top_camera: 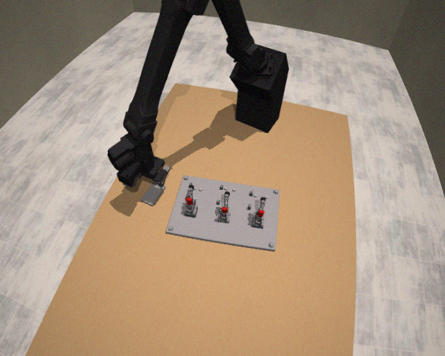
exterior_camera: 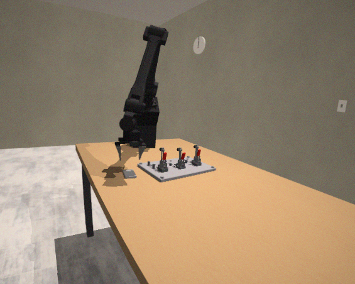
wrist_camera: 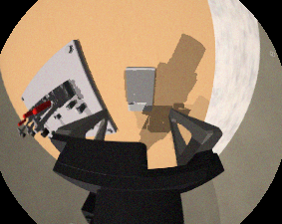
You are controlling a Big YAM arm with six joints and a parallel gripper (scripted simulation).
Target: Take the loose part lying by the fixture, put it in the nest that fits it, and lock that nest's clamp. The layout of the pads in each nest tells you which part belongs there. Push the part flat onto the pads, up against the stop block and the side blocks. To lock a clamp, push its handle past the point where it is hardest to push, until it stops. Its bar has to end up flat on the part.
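Note:
The loose part, a flat grey block [top_camera: 153,195] [exterior_camera: 129,174] [wrist_camera: 140,85], lies on the table beside the fixture plate [top_camera: 221,240] [exterior_camera: 164,178] [wrist_camera: 56,64]. The plate bears three clamps with red handles [top_camera: 189,201] [top_camera: 224,210] [top_camera: 261,213]; their bars stand raised, as the exterior view shows. Small pads and blocks sit by each clamp, too small to read their layout. My gripper [exterior_camera: 130,159] [wrist_camera: 139,112] is open and empty, pointing down above the table. In the wrist view the part lies ahead of the gap between the fingertips. The top view partly hides the fingers behind the gripper body.
The black arm base block [top_camera: 257,102] stands at the back of the wooden table [top_camera: 221,295] [exterior_camera: 223,220]. The table's left edge runs close to the part and the gripper. The raised clamps stand on the plate, to one side of the part.

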